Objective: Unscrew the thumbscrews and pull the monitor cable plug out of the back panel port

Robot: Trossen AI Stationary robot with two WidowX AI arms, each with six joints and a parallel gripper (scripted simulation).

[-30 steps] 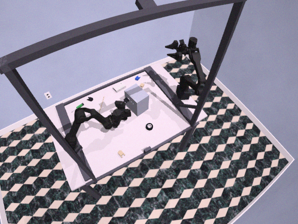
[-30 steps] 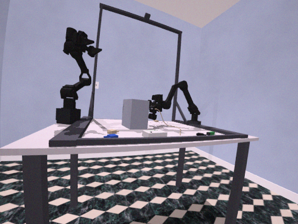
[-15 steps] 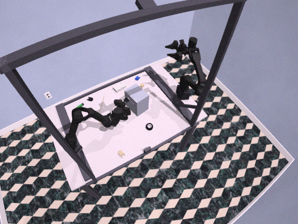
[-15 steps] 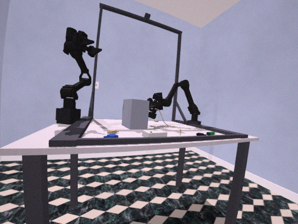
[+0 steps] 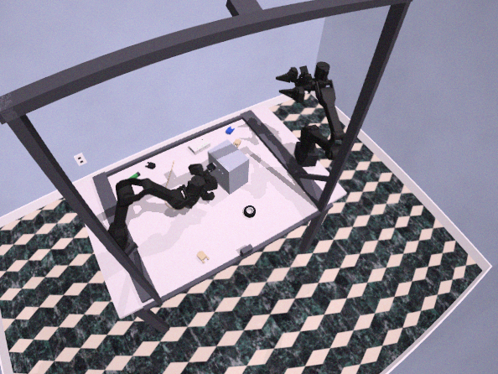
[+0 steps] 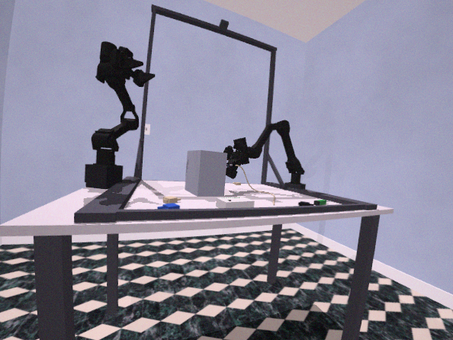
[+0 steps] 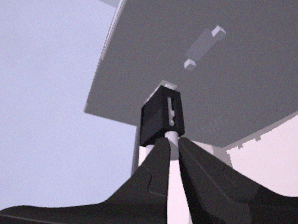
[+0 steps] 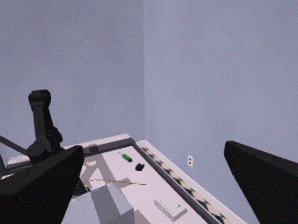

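- Left gripper (image 5: 215, 181) (image 6: 229, 164) (image 7: 175, 141): clamped on thumbscrew (image 7: 172, 136)
- Plug (image 7: 161, 117): 12 o'clock from left fingertips, wrist view
- Right gripper (image 5: 278, 85) (image 6: 149, 69) (image 8: 154, 145): fingers apart

And there's the left arm (image 5: 144, 186) (image 6: 282, 127), bent high at its elbow and reaching across, wrist low. Its gripper (image 7: 174, 141) has the fingertips nearly together, clamped on a thumbscrew! Over on the other side, the right arm (image 5: 331, 106) (image 6: 123, 97) stands folded and raised, its gripper (image 5: 282, 85) (image 6: 149, 69) (image 8: 153, 147) wide open, fingers well apart.
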